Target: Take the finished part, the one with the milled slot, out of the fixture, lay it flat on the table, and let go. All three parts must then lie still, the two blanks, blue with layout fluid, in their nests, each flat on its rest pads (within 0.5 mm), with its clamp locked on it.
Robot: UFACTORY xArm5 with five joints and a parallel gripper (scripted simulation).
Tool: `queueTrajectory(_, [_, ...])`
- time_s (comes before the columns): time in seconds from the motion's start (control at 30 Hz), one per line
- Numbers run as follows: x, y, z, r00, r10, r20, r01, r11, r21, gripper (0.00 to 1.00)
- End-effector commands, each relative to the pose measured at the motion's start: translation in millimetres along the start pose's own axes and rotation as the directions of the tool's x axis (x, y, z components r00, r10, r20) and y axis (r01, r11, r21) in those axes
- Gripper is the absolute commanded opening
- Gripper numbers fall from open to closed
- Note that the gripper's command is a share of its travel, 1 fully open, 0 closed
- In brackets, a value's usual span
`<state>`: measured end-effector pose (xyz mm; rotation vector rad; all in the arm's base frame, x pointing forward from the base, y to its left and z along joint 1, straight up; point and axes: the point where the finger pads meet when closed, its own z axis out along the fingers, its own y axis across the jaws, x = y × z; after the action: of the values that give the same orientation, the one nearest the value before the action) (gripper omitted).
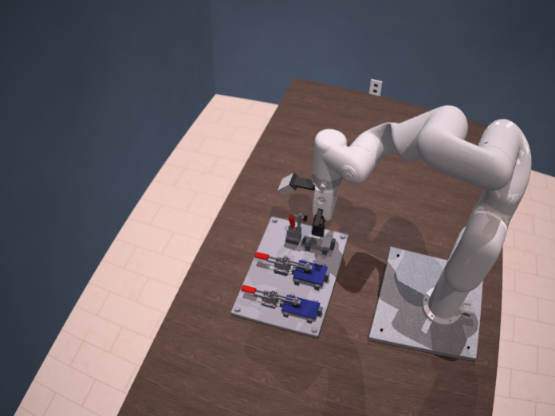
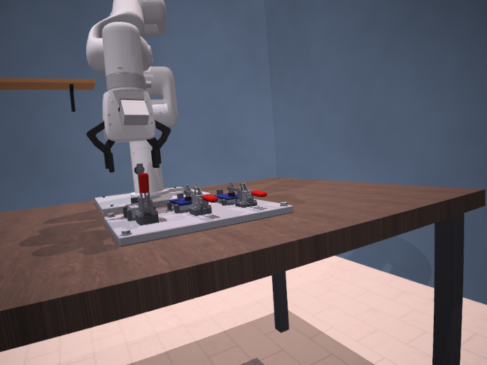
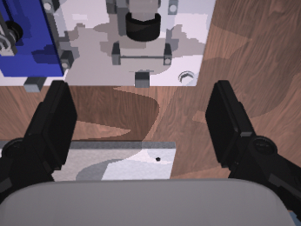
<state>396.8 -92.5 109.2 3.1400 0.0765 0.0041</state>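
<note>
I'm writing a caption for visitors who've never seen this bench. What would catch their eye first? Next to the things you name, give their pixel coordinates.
Most likely the big white arm [image 1: 448, 152] [image 2: 122, 49], arching over the brown table [image 1: 448, 389] [image 2: 353, 204], its black-fingered gripper [image 1: 318, 233] [image 2: 133, 168] [image 3: 142, 97] open above one end of the pale fixture plate [image 1: 277, 322] [image 2: 188, 229] [image 3: 187, 56]. Next, two bright blue blanks [image 1: 310, 273] [image 3: 26, 48] on that plate, beside red-handled clamps.

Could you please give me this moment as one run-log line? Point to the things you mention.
gripper [image 1: 318, 232] [image 2: 133, 168] [image 3: 142, 97]: open | near clamp: handle [image 1: 291, 221] [image 2: 143, 182] upright | blanks [image 1: 310, 273] [image 2: 180, 201] [image 3: 30, 48]: clamped | part: unclear
</note>
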Motion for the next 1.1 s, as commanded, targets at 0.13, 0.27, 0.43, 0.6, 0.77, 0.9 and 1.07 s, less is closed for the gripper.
queueTrajectory(0.13, [1, 0, 10.1, 1.000, 0.000, -0.003, 0.000, 1.000, -0.001, 1.00])
queueTrajectory(0.27, [1, 0, 20.2, 1.000, 0.000, -0.003, 0.000, 1.000, -0.001, 1.00])
queueTrajectory(0.43, [1, 0, 32.5, 1.000, 0.000, -0.003, 0.000, 1.000, -0.001, 1.00])
queueTrajectory(0.6, [1, 1, 38.4, 1.000, 0.000, -0.003, 0.000, 1.000, -0.001, 1.00])
queueTrajectory(0.77, [1, 1, 44.1, 1.000, 0.000, -0.003, 0.000, 1.000, -0.001, 1.00])
queueTrajectory(0.9, [1, 1, 45.2, 1.000, 0.000, -0.003, 0.000, 1.000, -0.001, 1.00])
queueTrajectory(1.07, [1, 1, 45.3, 1.000, 0.000, -0.003, 0.000, 1.000, -0.001, 1.00])
